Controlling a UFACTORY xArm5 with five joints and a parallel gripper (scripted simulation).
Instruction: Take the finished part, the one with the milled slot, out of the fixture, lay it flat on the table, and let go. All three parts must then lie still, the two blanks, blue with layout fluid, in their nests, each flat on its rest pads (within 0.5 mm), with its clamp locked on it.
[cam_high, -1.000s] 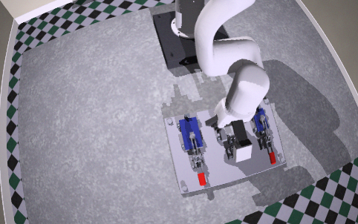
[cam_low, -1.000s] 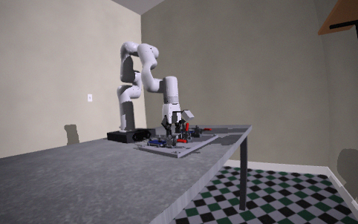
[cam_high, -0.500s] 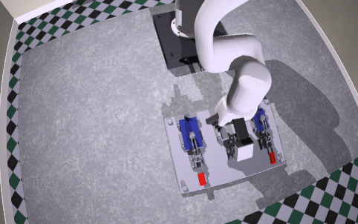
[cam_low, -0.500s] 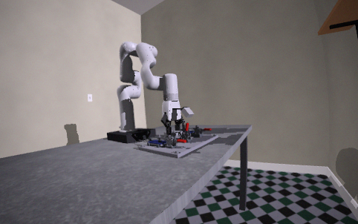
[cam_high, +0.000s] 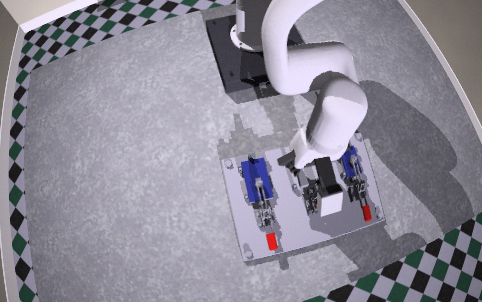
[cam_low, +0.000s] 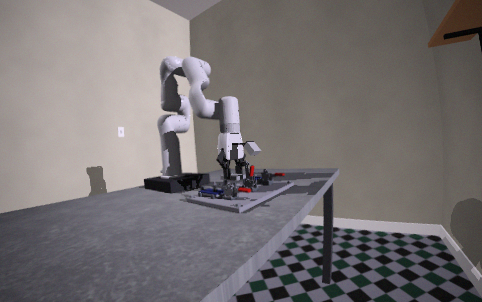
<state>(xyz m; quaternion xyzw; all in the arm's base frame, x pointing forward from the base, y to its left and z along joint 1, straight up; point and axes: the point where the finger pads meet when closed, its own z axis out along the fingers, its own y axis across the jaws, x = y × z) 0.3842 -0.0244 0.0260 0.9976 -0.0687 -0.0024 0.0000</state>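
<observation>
The grey fixture plate (cam_high: 300, 207) lies on the table and holds three nests. The left blue blank (cam_high: 253, 181) sits in its nest under a clamp with a red handle (cam_high: 271, 241). The right blue blank (cam_high: 347, 160) sits in its nest, and its clamp's red handle (cam_high: 367, 212) lies flat. My gripper (cam_high: 303, 179) points down over the middle nest and is shut on the finished part, which the wrist and fingers mostly hide. In the side view my gripper (cam_low: 233, 171) stands low over the plate (cam_low: 240, 197), beside an upright red handle (cam_low: 251, 171).
The arm's black base (cam_high: 245, 55) stands behind the plate. A pale box on the wrist (cam_high: 331, 204) covers the front of the middle nest. The table's edge (cam_low: 300, 210) runs close to the plate's right side.
</observation>
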